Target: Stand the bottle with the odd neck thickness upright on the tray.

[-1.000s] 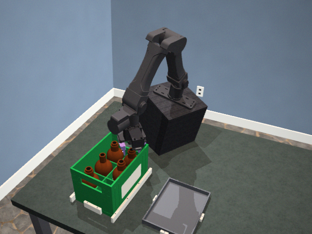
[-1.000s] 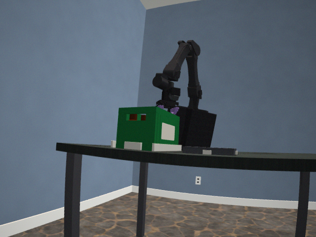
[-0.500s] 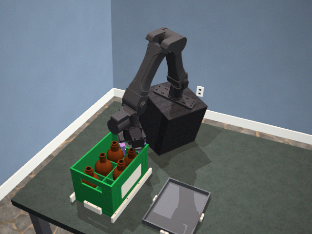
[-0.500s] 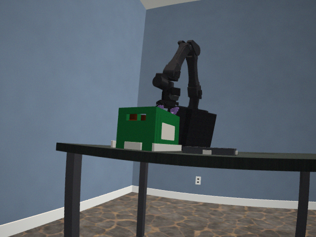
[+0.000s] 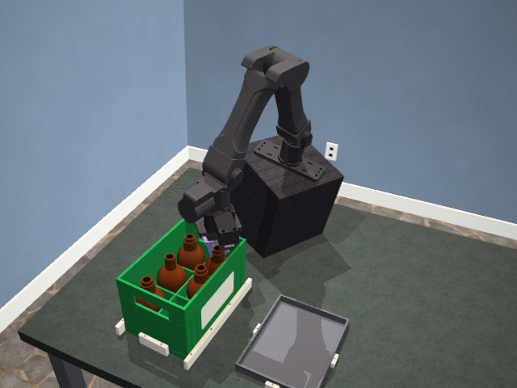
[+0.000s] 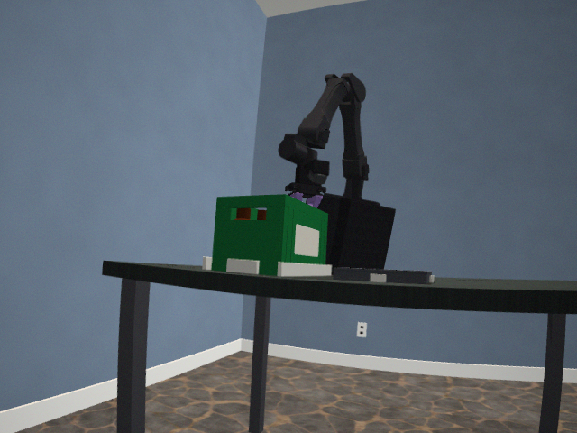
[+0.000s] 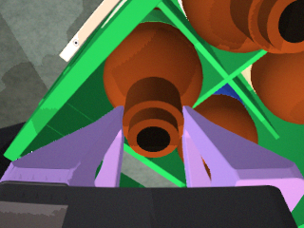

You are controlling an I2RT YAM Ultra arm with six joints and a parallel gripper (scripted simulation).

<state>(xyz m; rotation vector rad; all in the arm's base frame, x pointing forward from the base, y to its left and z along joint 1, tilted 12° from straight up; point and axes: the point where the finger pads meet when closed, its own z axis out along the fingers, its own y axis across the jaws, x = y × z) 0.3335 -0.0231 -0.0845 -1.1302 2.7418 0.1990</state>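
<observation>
The top view shows five brown bottles inside the green crate (image 5: 175,334) (image 6: 249,246) (image 7: 87,76), whereas the exterior view gives only brown patches through the handle slot. Among them, the middle bottle of the row farther from the tray (image 5: 315,307) (image 6: 381,272) has a neck (image 5: 170,261) that looks slimmer just below its opening; that odd bottle (image 5: 171,277) stands in the crate, apart from the tool (image 5: 217,249) (image 6: 306,201) (image 7: 153,113). The wrist view looks down on a different bottle (image 5: 215,267) (image 7: 152,57), beside the crate's tray-side wall, and catches a blue patch (image 7: 229,91) between dividers that the other views do not reveal. The crate walls hide the lower parts of the bottles, the near edge of the tray is cut off in the top view, and the black wrist housing (image 7: 152,206) covers the bottom of the wrist view. From above, the purple fingers (image 5: 208,245) (image 6: 314,201) are mostly masked by the arm (image 5: 227,156) (image 6: 321,116). The tool is partly open, its fingers clamped on the neck of that wall-side bottle, one on each side just below the rim. Both crate and tray sit flat on the worktop (image 5: 397,292) (image 6: 465,298).

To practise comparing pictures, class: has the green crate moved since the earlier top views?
No; the green crate sits unchanged against the white strips beside it.
</observation>
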